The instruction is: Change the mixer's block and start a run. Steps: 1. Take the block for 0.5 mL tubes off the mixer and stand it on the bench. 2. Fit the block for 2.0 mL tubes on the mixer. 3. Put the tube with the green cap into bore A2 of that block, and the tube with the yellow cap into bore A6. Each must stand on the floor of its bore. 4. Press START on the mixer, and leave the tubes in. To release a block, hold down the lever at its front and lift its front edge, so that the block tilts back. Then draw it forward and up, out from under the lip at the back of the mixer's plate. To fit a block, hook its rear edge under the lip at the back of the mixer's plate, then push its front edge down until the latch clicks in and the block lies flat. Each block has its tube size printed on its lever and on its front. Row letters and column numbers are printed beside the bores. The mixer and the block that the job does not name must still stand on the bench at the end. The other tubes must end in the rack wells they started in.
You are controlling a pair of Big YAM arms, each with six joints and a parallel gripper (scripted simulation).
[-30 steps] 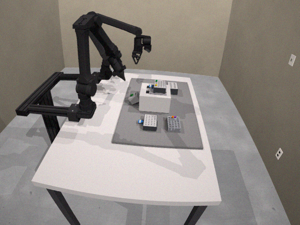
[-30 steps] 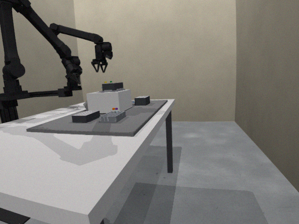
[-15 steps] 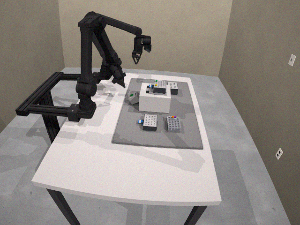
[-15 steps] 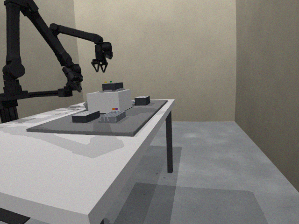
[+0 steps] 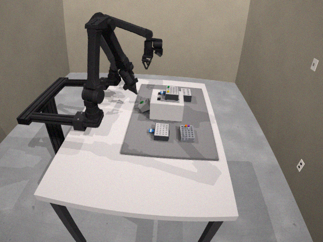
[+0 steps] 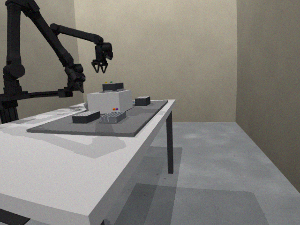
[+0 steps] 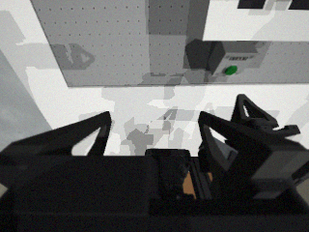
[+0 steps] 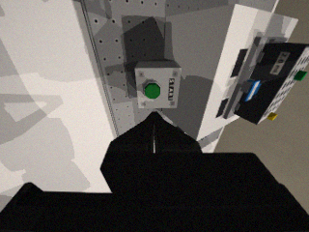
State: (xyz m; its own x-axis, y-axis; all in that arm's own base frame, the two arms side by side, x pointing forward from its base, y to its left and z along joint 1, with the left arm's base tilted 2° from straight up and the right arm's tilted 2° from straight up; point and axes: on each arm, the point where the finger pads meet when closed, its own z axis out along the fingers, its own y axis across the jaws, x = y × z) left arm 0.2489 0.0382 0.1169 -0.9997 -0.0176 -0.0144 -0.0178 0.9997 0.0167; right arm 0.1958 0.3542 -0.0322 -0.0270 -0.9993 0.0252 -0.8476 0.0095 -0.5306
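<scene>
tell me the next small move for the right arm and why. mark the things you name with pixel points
Probably ease the shut right gripper (image 5: pixel 136 93) (image 6: pixel 83 92) (image 8: pixel 154 116) down onto the green START button (image 5: pixel 141 102) (image 7: pixel 231 70) (image 8: pixel 153 91): its tips point that way but look short of it, and the 2.0 mL block (image 5: pixel 172 94) (image 6: pixel 112 86) (image 8: pixel 275 82) already sits on the mixer (image 5: pixel 166 110) (image 6: pixel 104 102) (image 8: pixel 212 106) with green and yellow caps in it.

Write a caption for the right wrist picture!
Closed right gripper points toward the green START button, beside the white mixer.

Matte-black arms (image 5: pixel 93 57) (image 6: pixel 13 36) (angular, blocky joints)
</scene>
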